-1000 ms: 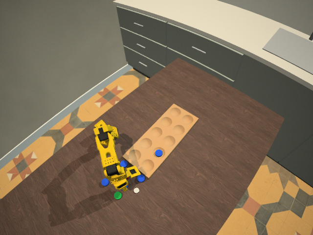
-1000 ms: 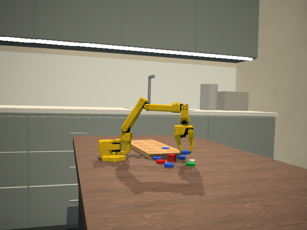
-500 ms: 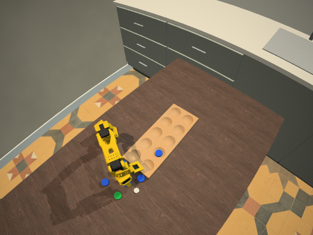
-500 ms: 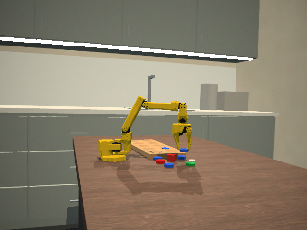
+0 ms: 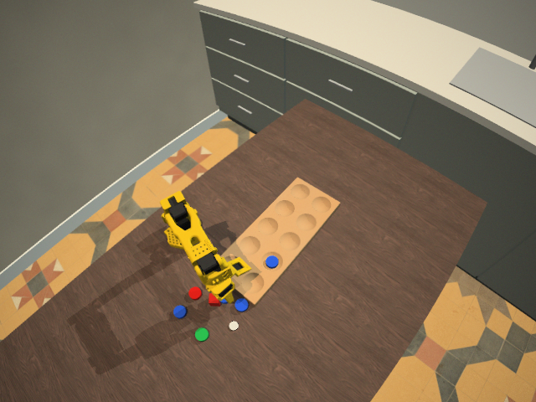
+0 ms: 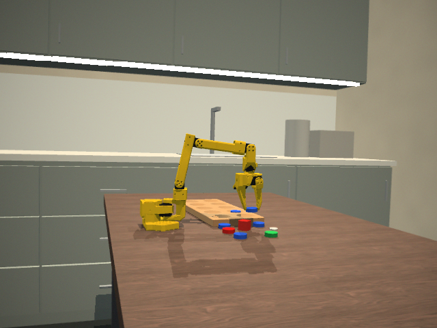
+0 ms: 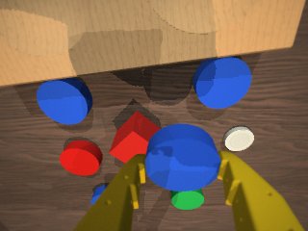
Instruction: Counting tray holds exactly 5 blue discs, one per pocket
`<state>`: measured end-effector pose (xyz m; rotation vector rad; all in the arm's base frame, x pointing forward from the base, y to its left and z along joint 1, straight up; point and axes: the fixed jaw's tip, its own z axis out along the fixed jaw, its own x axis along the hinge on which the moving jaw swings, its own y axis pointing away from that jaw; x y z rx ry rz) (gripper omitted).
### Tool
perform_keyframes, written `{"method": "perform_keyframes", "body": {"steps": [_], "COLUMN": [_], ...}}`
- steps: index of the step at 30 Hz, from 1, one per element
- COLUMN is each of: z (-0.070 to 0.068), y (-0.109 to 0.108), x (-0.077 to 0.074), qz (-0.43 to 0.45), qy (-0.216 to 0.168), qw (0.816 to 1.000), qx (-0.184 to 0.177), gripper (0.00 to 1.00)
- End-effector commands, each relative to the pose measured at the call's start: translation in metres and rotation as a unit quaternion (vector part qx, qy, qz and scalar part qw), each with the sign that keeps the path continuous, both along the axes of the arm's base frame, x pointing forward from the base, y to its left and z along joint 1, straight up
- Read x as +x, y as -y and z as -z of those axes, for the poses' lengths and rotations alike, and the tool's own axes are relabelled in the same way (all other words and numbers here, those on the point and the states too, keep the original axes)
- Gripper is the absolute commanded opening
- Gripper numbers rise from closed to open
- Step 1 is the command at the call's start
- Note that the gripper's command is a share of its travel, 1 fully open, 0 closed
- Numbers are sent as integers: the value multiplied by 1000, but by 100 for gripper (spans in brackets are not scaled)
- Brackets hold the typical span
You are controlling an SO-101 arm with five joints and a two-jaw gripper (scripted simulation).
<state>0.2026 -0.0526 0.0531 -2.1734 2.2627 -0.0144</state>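
Blue disc (image 5: 224, 301) (image 6: 251, 209) (image 7: 183, 156) is held above the desk (image 5: 368, 276) (image 6: 282, 282) (image 7: 24, 212), just off the counting tray (image 5: 276, 235) (image 6: 216, 221) (image 7: 115, 48); gripper (image 5: 227, 299) (image 6: 252, 208) (image 7: 182, 166) part open, closed on its sides. One blue disc (image 5: 271, 261) (image 6: 235, 210) is seated in a pocket; no other is seen in the tray, one pocket being masked by the arm. Three more blue discs (image 5: 241, 305) (image 6: 258, 224) (image 7: 222, 83) are left on the desk. All four still have to be placed, by count. Red cube (image 5: 213, 300) (image 6: 244, 225) (image 7: 135, 137), red disc (image 5: 195, 292) (image 6: 228, 230) (image 7: 81, 159), green disc (image 5: 201, 334) (image 6: 271, 234) (image 7: 188, 199) and white disc (image 5: 234, 326) (image 6: 273, 228) (image 7: 239, 140) are correctly outside.

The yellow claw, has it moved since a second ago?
Yes, the yellow claw moved toward the tan wooden tray, exterior view.
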Motion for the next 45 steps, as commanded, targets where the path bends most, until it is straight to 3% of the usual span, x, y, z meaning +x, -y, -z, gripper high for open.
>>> {"method": "perform_keyframes", "body": {"steps": [1,20,34,45], "z": [-13,-7,-1,0], "y": [-11,-52,-64,-67], "x": [2,-30,-46,-50], "qz": [-25,-124,-163,-173], "qy": [39,40,40,40], "qw": [999,992,986,984], "qx": [-8,-4,-2,-2], "gripper": [0,0,0,0]}}
